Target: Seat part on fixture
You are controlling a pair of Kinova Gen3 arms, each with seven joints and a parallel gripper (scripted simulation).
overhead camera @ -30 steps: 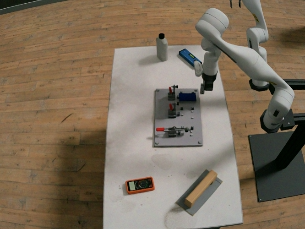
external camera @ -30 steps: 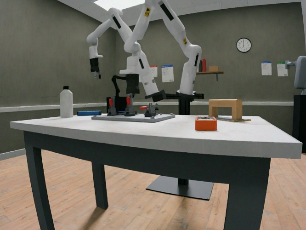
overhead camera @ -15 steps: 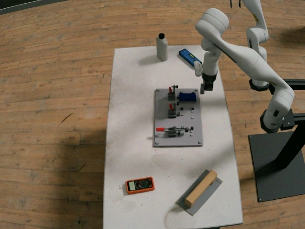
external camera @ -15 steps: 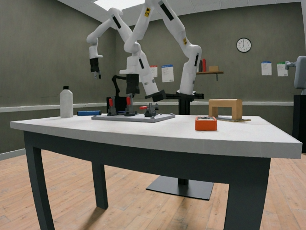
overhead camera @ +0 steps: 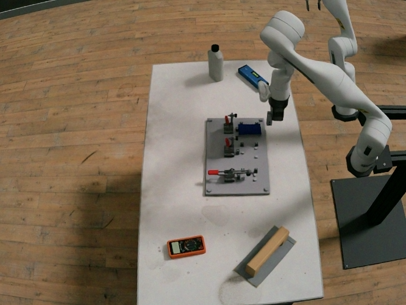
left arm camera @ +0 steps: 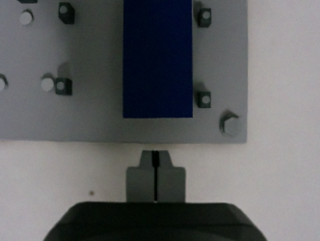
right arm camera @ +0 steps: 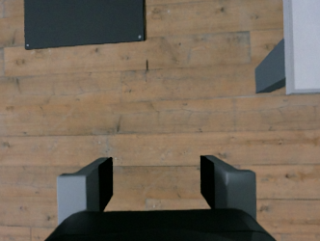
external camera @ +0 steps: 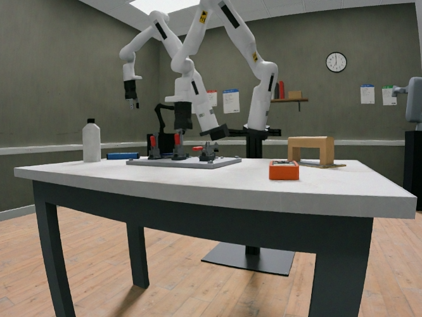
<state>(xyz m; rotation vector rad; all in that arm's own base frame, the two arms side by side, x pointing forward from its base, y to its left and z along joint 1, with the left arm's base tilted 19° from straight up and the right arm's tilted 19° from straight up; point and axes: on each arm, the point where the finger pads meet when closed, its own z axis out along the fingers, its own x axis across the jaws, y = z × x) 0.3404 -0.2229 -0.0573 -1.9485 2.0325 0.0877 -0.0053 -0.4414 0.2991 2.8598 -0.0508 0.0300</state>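
Closed left gripper (overhead camera: 269,119) (external camera: 184,130) (left arm camera: 155,153) beside the blue rectangular part (overhead camera: 249,129) (external camera: 166,153) (left arm camera: 157,58)

The part lies at the far right of the grey rectangular fixture plate (overhead camera: 214,144) (external camera: 170,164) (left arm camera: 96,116), as the top view shows it. The left gripper's fingers are together, holding nothing, just outside the plate's right edge and facing the part's end. In the left wrist view, two small dark side blocks (left arm camera: 204,99) stand just beside the part's long edge; I cannot tell whether they touch it, nor whether it lies flat.

The right gripper (overhead camera: 313,5) (external camera: 134,104) (right arm camera: 156,174) is wide open with nothing in it, beyond the far right of the white table (overhead camera: 177,164) (external camera: 221,177) (left arm camera: 284,96) (right arm camera: 306,48).

Left of the part is an upright red-handled metal clamp (overhead camera: 228,127) (external camera: 154,149). A white black-capped bottle (overhead camera: 215,67) (external camera: 91,143) stands at the table's far side; an orange-edged multimeter (overhead camera: 186,246) (external camera: 284,170) lies near left.
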